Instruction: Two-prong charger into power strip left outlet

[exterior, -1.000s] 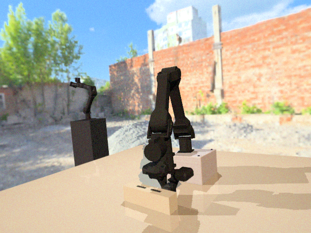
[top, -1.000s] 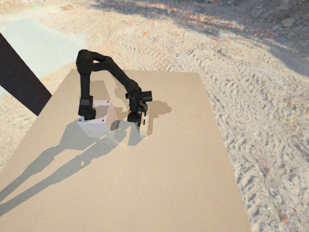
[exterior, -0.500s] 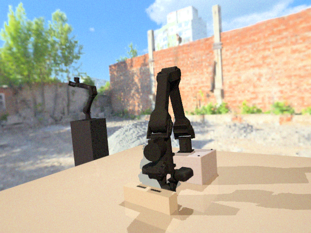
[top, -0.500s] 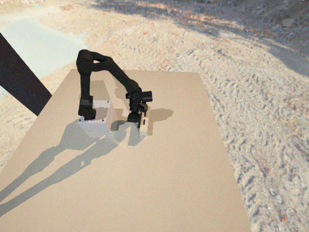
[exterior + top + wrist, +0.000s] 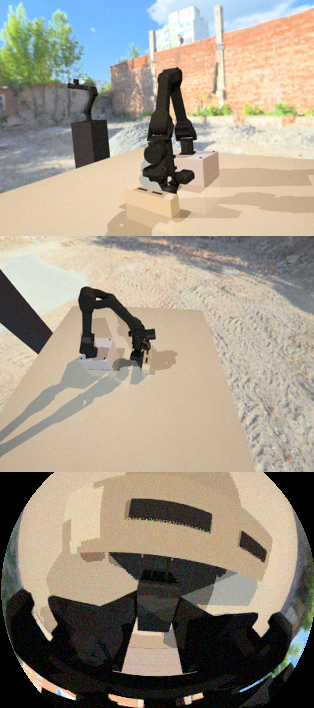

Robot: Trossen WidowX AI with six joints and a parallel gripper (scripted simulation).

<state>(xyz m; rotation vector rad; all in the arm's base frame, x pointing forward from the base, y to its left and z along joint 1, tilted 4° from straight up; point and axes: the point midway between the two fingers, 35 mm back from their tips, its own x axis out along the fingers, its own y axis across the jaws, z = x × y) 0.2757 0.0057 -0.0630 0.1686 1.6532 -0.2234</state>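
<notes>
The beige power strip (image 5: 146, 363) (image 5: 149, 203) (image 5: 166, 542) lies on the table in front of the arm's base. Its top shows two dark slots: one (image 5: 142, 189) (image 5: 169, 514) and a second (image 5: 157, 192) (image 5: 253, 545) beside it. My gripper (image 5: 136, 357) (image 5: 173, 188) (image 5: 155, 594) points down, low at the strip's end nearest the base. It is shut on the dark charger (image 5: 158, 576), whose far end sits at the strip's near edge, just below the longer slot in the wrist view. The prongs are hidden.
The arm stands on a white box (image 5: 101, 363) (image 5: 202, 167) close behind the strip. A dark pillar (image 5: 17, 314) (image 5: 90, 142) stands off the table's left side, with a second small arm (image 5: 86, 96) on top of it.
</notes>
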